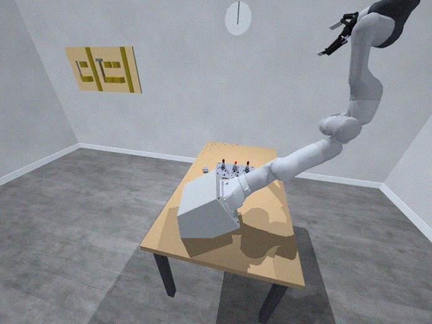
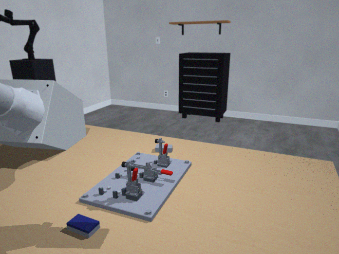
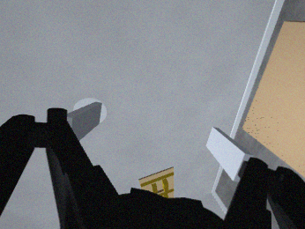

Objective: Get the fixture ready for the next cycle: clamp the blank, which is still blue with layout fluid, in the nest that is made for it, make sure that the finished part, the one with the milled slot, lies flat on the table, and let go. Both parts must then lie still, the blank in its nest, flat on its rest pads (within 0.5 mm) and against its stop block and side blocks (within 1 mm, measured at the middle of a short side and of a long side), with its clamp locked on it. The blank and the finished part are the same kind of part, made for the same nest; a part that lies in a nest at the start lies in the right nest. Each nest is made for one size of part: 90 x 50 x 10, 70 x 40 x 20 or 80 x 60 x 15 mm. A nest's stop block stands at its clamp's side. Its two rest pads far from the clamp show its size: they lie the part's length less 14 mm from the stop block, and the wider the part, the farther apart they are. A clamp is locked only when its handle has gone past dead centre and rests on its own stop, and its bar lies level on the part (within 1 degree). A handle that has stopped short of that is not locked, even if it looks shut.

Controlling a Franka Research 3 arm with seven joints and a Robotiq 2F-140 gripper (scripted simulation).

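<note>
The blank (image 2: pixel 83 224) lies flat on the table, blue face up, off the fixture plate's near edge in the exterior view. The fixture plate (image 2: pixel 161 188) carries three clamps. The near clamp (image 2: pixel 133 188) and far clamp (image 2: pixel 163 159) have raised bars and upright red handles. The middle clamp (image 2: pixel 150 174) has its bar down and handle outward; I cannot tell whether it is locked. I see no part in the nests, though they are partly hidden. A grey part (image 1: pixel 205 170) (image 2: pixel 168 148) lies beyond the far clamp; its slot is not discernible. My gripper (image 1: pixel 329 38) (image 3: pixel 155 125) is open and empty, high above the table.
The table (image 1: pixel 164 229) (image 2: pixel 246 208) bears the grey robot base housing (image 1: pixel 198 216) (image 2: pixel 65 109). Bolt heads stand at the plate's corners, and small dark stop and side blocks stand on it. A black drawer cabinet (image 2: pixel 202 81) stands by the wall behind.
</note>
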